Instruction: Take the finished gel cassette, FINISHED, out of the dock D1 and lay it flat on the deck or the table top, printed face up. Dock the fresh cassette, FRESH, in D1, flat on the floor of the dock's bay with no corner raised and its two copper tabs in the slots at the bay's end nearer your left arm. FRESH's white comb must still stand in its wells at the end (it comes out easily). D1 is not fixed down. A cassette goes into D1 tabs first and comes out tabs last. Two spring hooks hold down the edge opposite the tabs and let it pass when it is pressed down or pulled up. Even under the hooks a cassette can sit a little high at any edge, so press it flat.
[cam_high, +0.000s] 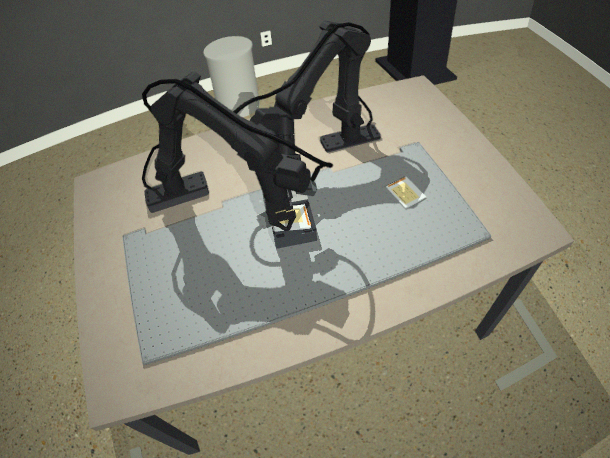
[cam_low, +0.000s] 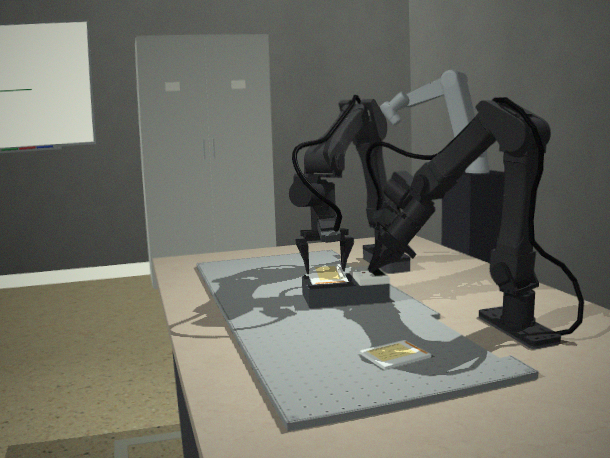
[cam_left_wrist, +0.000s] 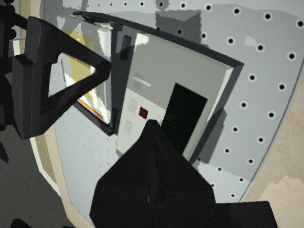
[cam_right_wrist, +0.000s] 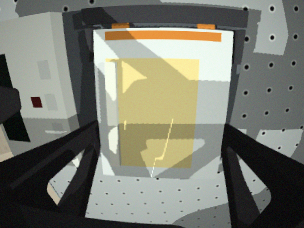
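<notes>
FINISHED (cam_high: 406, 193) (cam_low: 397, 353) lies flat on the deck, gel face up. FRESH (cam_high: 306, 218) (cam_right_wrist: 212, 100) is in the bay of D1 (cam_high: 298, 240) (cam_low: 345, 296) (cam_right_wrist: 160, 16), tabs at the slots. Its opposite edge looks raised, so it sits tilted. A pale upright strip, seemingly the comb (cam_right_wrist: 111, 82) (cam_low: 340, 274), runs along its side nearer the dock's control box. My right gripper (cam_low: 326, 271) (cam_right_wrist: 160, 130) is shut on FRESH by its two sides. My left gripper (cam_left_wrist: 151, 125) is shut and empty, its tip at the control box's top. Contact of the tabs with the slots is unclear.
The grey control box (cam_left_wrist: 150, 55) (cam_right_wrist: 40, 65) forms one side of D1, with a dark panel and a red square. The perforated deck (cam_high: 400, 235) (cam_low: 300, 380) surrounds D1. Both arms are close together over the dock.
</notes>
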